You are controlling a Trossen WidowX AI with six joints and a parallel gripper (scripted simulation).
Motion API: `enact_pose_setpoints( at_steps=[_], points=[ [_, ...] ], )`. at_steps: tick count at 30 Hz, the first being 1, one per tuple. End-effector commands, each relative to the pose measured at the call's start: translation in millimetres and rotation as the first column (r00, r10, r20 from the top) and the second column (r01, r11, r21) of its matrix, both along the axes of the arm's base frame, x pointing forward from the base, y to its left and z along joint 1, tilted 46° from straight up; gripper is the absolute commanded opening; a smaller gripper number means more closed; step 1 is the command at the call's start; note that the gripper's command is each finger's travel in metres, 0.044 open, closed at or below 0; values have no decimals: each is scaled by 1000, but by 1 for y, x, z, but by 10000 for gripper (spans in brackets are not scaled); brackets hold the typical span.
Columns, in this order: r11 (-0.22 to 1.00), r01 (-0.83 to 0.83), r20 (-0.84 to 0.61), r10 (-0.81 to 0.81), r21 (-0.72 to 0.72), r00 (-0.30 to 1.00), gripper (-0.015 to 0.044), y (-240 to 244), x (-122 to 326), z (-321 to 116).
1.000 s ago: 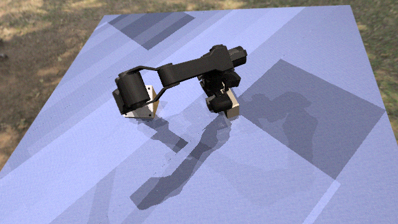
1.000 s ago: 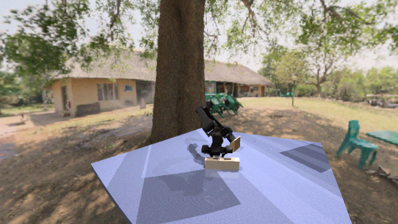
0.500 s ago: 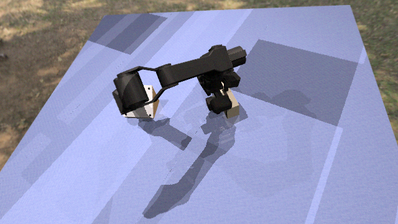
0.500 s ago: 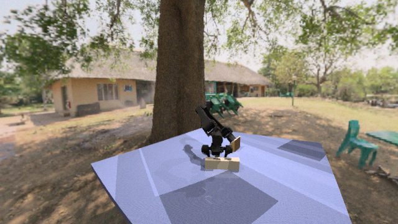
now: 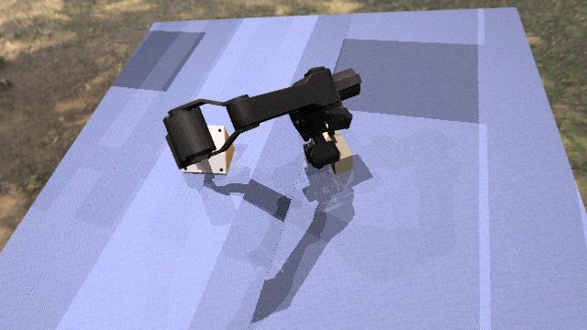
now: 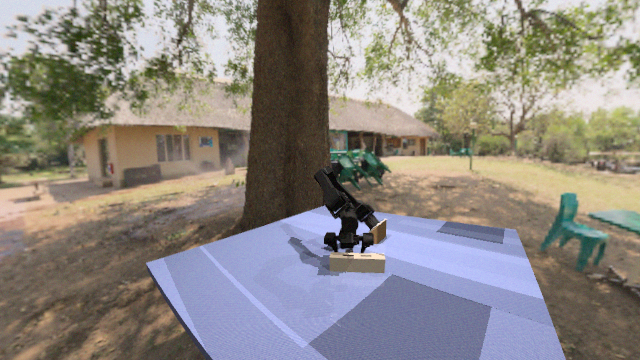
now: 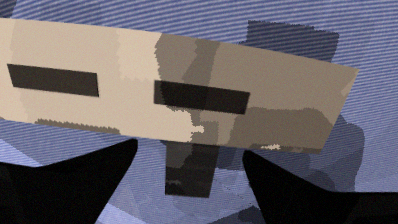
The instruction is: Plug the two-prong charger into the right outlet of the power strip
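The cream power strip (image 5: 343, 164) (image 6: 357, 263) (image 7: 135, 55) lies on the table in front of the arm. Two dark slots show on its top face, the left slot (image 7: 54, 80) and the right slot (image 7: 201, 97). A dark grey block, seemingly the charger (image 7: 189, 172), shows in the wrist view at the strip's near edge, below the right slot. My gripper (image 6: 348, 249) (image 7: 191, 149) is open, with one finger on each side of the block and a gap to both. No prongs can be seen; whether the block touches the strip cannot be told.
The pale base plate (image 5: 221, 153) (image 6: 381, 232) stands behind the strip at the arm's base. The arm reaches over the table from there. Large dark patches and arm shadows fall across the blue table (image 5: 390, 275) (image 6: 240, 310).
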State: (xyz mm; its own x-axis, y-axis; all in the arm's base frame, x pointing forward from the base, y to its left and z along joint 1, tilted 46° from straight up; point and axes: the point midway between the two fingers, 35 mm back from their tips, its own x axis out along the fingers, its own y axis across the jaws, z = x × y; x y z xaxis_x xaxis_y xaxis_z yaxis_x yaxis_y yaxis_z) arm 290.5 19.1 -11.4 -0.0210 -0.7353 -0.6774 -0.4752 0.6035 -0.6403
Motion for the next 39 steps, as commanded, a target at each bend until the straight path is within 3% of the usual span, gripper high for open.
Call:
enact_pose_setpoints(
  at_steps=[1, 39],
  points=[
    [1000, -2, -1, 2, -1, 1000, 440, -1, -2, 0],
    [1000, -3, 6, 3, 2, 1000, 440, -11, -28, 10]
  ],
)
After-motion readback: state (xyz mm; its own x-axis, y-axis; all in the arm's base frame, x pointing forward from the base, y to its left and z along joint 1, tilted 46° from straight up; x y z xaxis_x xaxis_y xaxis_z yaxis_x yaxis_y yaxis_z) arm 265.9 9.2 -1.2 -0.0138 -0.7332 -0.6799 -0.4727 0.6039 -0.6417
